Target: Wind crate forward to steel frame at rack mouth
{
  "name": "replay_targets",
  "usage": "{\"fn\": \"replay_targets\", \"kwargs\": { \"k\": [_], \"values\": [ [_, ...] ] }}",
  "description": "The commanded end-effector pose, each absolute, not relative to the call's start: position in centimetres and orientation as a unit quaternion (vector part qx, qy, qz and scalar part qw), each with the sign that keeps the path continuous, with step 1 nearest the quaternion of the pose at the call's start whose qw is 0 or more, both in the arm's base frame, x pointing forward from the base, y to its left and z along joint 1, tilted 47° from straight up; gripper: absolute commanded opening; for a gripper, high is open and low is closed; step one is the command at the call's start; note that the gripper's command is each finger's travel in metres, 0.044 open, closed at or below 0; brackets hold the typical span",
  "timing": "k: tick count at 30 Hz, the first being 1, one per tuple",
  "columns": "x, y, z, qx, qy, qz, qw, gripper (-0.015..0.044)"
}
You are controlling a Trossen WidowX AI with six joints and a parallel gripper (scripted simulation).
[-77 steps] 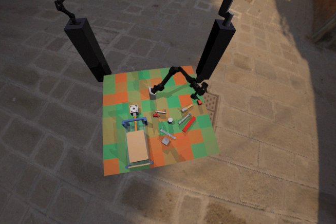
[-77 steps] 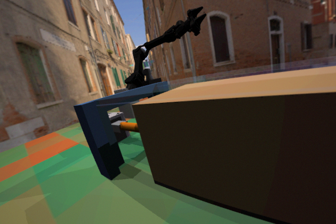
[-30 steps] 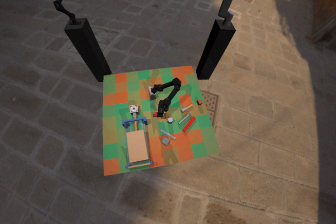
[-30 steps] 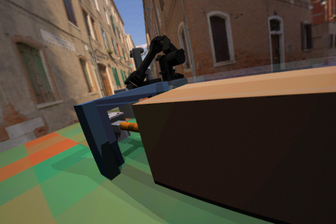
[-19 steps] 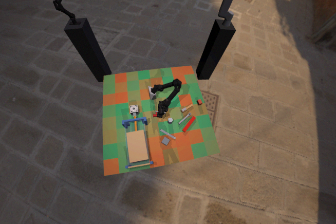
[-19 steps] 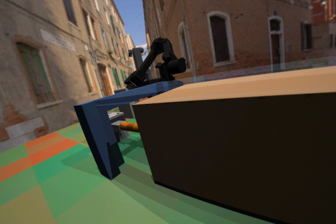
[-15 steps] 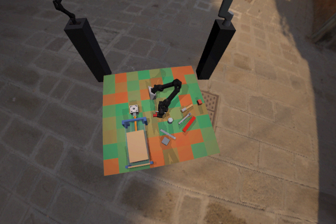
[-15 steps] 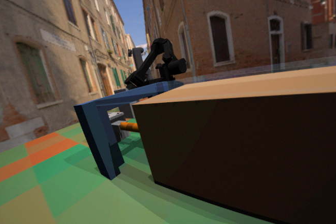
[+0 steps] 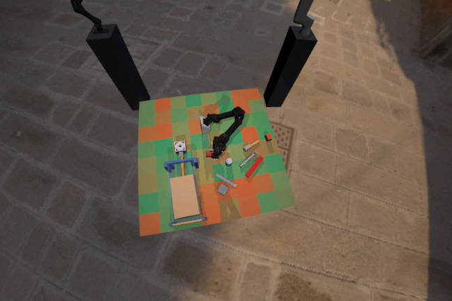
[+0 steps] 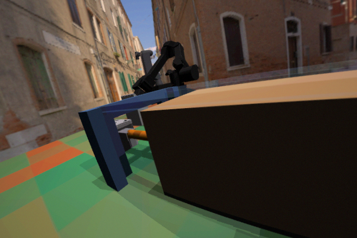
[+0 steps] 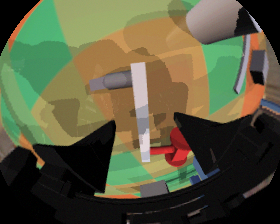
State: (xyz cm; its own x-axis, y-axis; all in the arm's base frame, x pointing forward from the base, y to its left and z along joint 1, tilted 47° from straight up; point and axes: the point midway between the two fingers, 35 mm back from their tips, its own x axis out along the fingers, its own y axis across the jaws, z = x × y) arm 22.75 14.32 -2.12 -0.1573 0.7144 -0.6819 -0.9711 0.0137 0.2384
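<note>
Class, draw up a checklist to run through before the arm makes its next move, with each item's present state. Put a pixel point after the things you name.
1. Pincer (image 9: 215, 155) (image 11: 145, 119) open: ok, fingers apart.
2. Winch handle (image 11: 141, 112) lying between the fingers' tips, ungripped: ok in the wrist view, though their height above it is hard to judge.
3. Handle's square key in the hole on top of the winch (image 9: 180, 145) (image 10: 124, 123): not ok, the handle lies away from it.
4. Strap (image 9: 182, 166) (image 10: 137, 135) running from winch to crate (image 9: 185, 197) (image 10: 241, 156): ok.
5. Crate front against the blue frame (image 9: 179, 161) (image 10: 100, 146): not ok, a gap remains.
</note>
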Motion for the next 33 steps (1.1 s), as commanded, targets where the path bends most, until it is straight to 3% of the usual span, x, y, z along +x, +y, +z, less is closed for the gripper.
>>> {"fn": "replay_targets", "kwargs": {
  "k": [1,33],
  "values": [
    [22.76,14.31,-2.10,-0.186,0.346,0.678,0.622,0.0360],
    [22.76,14.31,-2.10,-0.186,0.346,0.678,0.622,0.0147]
  ]
}}
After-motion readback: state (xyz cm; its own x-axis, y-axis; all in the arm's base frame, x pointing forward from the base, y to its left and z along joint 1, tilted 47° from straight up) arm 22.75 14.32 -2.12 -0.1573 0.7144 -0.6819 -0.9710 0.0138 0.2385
